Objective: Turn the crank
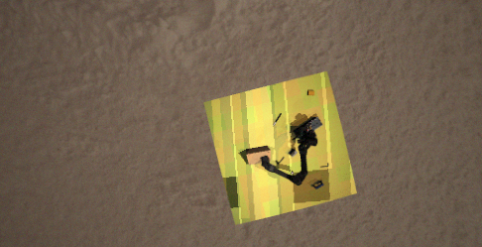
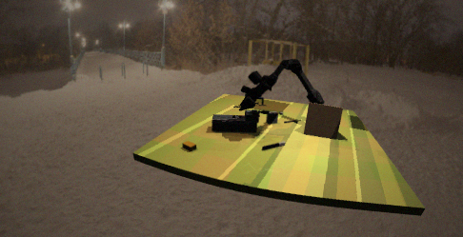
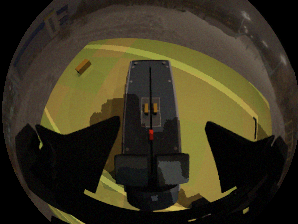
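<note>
The machine (image 1: pixel 313 123) (image 2: pixel 233 125) (image 3: pixel 138 80) is a long dark box with a slot along its top. In the wrist view, its red pointer (image 3: pixel 151 134) sits in the slot, clearly nearer the crank end than the two brass zero marks (image 3: pixel 146 108) (image 3: pixel 155 108), so not level with them. A dark round hub (image 3: pixel 152 198) shows at the machine's near end; the crank handle is out of the wrist view and hard to make out in the top and exterior views. My gripper (image 2: pixel 244 107) (image 3: pixel 165 123) is open and empty above the machine, its fingers wide to either side, not on the handle.
An orange block (image 1: pixel 310 92) (image 2: pixel 189 146) (image 3: pixel 83 66) lies beyond the machine's far end. A brown box (image 1: pixel 258 155) (image 2: pixel 323 120) stands by the arm's base. A dark cube (image 1: pixel 293 152) (image 2: pixel 271 117) stands near the crank end. A black stick (image 1: pixel 278 119) (image 2: pixel 273 146) lies to one side.
</note>
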Available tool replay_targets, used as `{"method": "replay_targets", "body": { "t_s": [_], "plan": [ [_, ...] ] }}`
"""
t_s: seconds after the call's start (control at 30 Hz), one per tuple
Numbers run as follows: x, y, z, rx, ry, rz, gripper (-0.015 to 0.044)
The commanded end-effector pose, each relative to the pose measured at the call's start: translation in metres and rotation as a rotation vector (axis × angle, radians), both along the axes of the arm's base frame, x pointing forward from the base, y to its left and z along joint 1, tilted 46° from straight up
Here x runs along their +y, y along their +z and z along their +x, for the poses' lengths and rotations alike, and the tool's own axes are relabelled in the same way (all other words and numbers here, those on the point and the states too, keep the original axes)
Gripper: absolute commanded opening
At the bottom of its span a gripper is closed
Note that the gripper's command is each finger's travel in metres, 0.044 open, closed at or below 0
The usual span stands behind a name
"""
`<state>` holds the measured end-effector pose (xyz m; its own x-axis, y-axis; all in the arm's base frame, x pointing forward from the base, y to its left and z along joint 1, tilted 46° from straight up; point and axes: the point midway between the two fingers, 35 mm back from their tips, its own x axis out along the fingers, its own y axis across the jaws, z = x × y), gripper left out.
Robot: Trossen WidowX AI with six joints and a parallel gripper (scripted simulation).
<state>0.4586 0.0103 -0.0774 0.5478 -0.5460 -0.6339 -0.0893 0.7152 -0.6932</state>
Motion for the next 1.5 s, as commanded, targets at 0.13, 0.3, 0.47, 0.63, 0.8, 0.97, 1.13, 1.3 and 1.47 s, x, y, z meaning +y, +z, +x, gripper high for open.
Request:
{"method": "replay_targets", "body": {
  "t_s": [0.13,0.3,0.47,0.63,0.8,0.97,1.13,1.3,1.47],
  "plan": [
    [0.04,0.041,0.012,-0.011,-0.002,0.006,0.044],
    [0.046,0.047,0.005,-0.009,0.002,0.008,0.044],
    [0.053,0.053,-0.022,0.004,0.019,0.015,0.044],
    [0.058,0.057,-0.05,0.017,0.035,0.022,0.044],
    [0.06,0.06,-0.078,0.03,0.051,0.027,0.044],
    [0.06,0.062,-0.107,0.042,0.066,0.031,0.044],
    [0.059,0.063,-0.121,0.048,0.074,0.033,0.044],
    [0.051,0.054,-0.123,0.049,0.073,0.033,0.044],
    [0.034,0.038,-0.127,0.048,0.073,0.032,0.044]
  ]
}}
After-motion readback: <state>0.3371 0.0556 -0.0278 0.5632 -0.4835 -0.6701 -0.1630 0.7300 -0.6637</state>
